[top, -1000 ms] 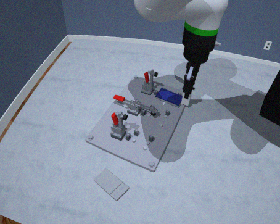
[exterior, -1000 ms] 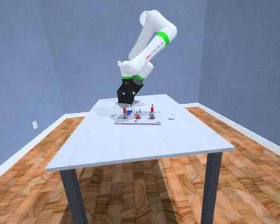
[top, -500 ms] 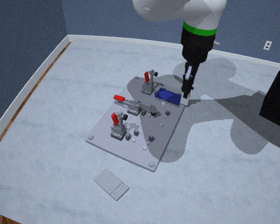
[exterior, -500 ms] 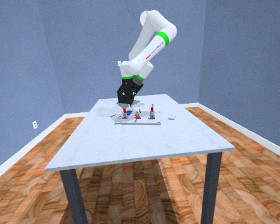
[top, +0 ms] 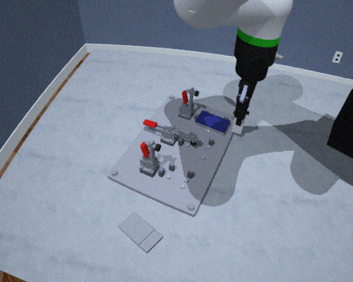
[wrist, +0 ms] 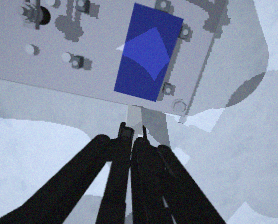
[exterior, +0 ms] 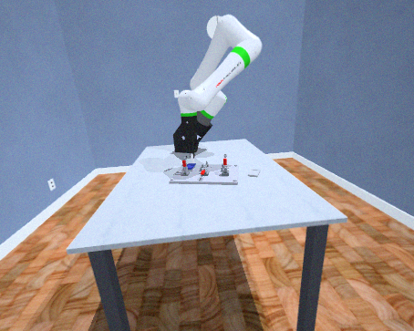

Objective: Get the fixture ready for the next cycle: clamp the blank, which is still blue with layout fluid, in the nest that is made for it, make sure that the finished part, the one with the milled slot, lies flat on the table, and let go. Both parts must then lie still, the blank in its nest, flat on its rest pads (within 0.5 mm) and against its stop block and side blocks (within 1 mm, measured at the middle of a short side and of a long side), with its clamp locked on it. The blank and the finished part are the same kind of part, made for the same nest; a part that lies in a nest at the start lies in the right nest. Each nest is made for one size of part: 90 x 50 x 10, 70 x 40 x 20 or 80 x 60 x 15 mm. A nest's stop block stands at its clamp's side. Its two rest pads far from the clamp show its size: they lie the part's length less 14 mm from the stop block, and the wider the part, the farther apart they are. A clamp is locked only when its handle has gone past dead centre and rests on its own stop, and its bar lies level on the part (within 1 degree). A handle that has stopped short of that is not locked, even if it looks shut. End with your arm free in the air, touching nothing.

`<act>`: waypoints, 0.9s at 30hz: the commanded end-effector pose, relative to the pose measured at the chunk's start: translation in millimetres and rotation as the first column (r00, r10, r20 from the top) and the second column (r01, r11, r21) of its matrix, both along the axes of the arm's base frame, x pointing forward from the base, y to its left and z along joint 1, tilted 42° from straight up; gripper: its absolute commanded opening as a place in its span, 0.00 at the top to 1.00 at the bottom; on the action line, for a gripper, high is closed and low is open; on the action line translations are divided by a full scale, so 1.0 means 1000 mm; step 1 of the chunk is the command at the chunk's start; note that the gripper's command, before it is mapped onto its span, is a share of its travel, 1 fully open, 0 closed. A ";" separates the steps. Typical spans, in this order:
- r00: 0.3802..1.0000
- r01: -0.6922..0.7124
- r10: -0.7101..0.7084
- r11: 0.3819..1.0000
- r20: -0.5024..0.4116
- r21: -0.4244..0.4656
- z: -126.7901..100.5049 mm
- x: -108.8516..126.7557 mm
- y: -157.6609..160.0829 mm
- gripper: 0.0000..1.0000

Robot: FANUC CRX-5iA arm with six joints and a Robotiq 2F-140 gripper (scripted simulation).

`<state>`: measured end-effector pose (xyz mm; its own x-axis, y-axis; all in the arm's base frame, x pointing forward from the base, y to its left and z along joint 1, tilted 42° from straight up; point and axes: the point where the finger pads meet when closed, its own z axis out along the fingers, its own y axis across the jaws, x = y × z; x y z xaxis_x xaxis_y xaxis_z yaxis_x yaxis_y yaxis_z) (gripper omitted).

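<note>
The blue blank (top: 213, 122) (exterior: 191, 165) (wrist: 148, 52) lies flat in the back nest of the grey fixture plate (top: 144, 182) (exterior: 214, 181) (wrist: 60, 75), between small blocks. That nest's clamp (top: 187, 109) has its red handle (top: 185, 96) standing upright, and its bar is off the blank. My gripper (top: 239, 123) (exterior: 190, 152) (wrist: 132, 115) is shut and empty. Its tips point down just off the plate's edge, at the blank's short end far from the clamp, a little apart from it. The grey finished part (top: 140, 231) (exterior: 253, 173) with the slot lies flat on the table in front of the plate.
The middle clamp's red handle (top: 149, 123) lies level and its nest is empty. The front clamp's red handle (top: 145, 148) stands up over an empty nest. A black box (top: 350, 124) stands at the right edge. The table's edge runs along the left.
</note>
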<state>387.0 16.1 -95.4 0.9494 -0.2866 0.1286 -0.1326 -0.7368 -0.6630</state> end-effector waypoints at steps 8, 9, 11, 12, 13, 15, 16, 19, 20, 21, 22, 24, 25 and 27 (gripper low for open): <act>1.000 0.000 0.000 1.000 0.000 0.000 0.003 -0.007 -0.001 1.00; 1.000 0.000 0.000 1.000 0.000 0.000 0.005 -0.008 -0.004 1.00; 1.000 0.000 0.000 1.000 0.000 0.000 0.012 -0.010 -0.009 1.00; 1.000 0.000 0.000 1.000 0.000 0.000 0.015 -0.012 -0.012 1.00; 1.000 0.000 0.000 1.000 0.000 0.000 0.015 -0.012 -0.012 1.00; 1.000 0.000 0.000 1.000 0.000 0.000 0.019 -0.013 -0.015 1.00; 1.000 0.000 0.000 1.000 0.000 0.000 0.022 -0.014 -0.018 1.00; 1.000 0.000 0.000 1.000 0.000 0.000 0.028 -0.017 -0.023 1.00; 1.000 0.000 0.000 1.000 0.000 0.000 0.029 -0.017 -0.023 1.00; 1.000 0.000 0.000 1.000 0.000 0.000 0.029 -0.017 -0.023 1.00; 1.000 0.000 0.000 1.000 0.000 0.000 0.029 -0.017 -0.023 1.00; 1.000 0.000 0.000 1.000 0.000 0.000 0.029 -0.017 -0.023 1.00; 1.000 0.000 0.000 1.000 0.000 0.000 0.029 -0.017 -0.023 1.00; 1.000 0.000 0.000 1.000 0.000 0.000 0.029 -0.017 -0.023 1.00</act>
